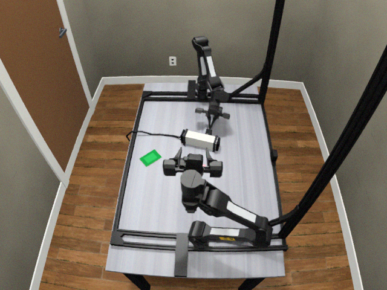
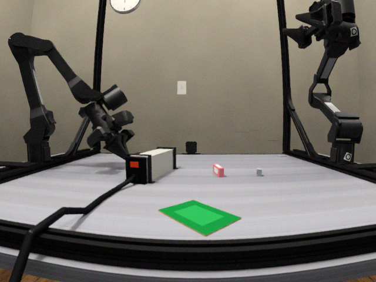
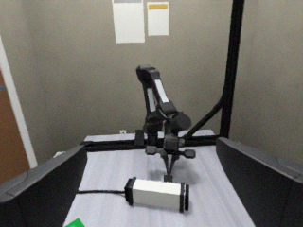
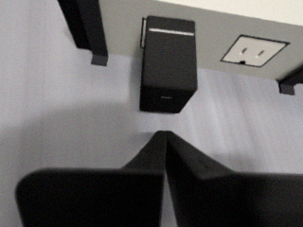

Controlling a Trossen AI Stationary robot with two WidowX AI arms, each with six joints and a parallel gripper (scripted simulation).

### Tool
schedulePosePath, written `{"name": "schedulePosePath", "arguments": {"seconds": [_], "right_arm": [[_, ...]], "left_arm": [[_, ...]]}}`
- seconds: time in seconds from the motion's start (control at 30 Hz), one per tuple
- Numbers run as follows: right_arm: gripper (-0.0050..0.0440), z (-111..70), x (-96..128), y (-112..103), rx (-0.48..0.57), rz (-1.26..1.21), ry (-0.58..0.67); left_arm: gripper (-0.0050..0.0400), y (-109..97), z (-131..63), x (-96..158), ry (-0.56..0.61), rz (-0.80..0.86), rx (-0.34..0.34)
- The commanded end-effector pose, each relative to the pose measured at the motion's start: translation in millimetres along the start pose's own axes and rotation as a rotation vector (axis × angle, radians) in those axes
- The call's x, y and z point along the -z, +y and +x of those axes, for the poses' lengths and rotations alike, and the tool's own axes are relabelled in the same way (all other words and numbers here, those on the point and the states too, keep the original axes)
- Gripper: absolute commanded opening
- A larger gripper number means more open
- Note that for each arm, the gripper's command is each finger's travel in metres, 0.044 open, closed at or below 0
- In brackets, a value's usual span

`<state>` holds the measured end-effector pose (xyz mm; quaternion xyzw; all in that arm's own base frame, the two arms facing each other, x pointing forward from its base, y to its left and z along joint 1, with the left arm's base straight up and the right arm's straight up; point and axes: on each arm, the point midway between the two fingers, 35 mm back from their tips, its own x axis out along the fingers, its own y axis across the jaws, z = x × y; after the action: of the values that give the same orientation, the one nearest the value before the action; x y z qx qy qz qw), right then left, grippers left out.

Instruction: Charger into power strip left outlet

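The white power strip (image 1: 199, 139) (image 2: 164, 160) (image 3: 156, 194) (image 4: 213, 28) lies with its outlets facing the right arm. The black charger (image 1: 208, 132) (image 3: 168, 178) (image 4: 169, 59) is at the left outlet and covers most of it. No prongs show between charger and strip; their seating in the slots is hidden. The right outlet (image 4: 256, 50) is empty. My right gripper (image 1: 210, 127) (image 2: 127, 157) (image 3: 169, 176) (image 4: 163, 137) is shut and empty, a short gap behind the charger's back. My left gripper (image 1: 193, 150) (image 2: 289, 23) is open and empty, high on the strip's other side.
A black cord (image 1: 156, 134) (image 2: 103, 194) runs from the strip's end over the frame edge. A green mat (image 1: 144, 159) (image 2: 170, 210) lies near that edge. A red block (image 2: 220, 172) and a small grey cube (image 2: 258, 171) stand on the left arm's side of the strip.
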<state>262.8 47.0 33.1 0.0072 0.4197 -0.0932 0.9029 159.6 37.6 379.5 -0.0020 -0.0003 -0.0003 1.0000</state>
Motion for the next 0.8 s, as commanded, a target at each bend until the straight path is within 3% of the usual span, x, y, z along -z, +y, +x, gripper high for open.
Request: {"name": "schedulePosePath", "arguments": {"seconds": [0.0,0.5,0.77], "right_arm": [[-0.0050,-2.2,-11.5,2.6,-0.011,0.012,-0.028],[-0.0050,-1.9,-6.7,1.9,-0.008,0.009,-0.019],[-0.0050,-27.1,-23.9,5.0,-0.014,0.019,-0.035]], "left_arm": [[0.0400,-0.5,-0.1,-2.5,-0.001,0.005,0.000],[0.0400,-0.5,-0.1,-2.5,-0.001,0.005,0.000],[0.0400,-0.5,-0.1,-2.5,-0.001,0.005,0.000]]}}
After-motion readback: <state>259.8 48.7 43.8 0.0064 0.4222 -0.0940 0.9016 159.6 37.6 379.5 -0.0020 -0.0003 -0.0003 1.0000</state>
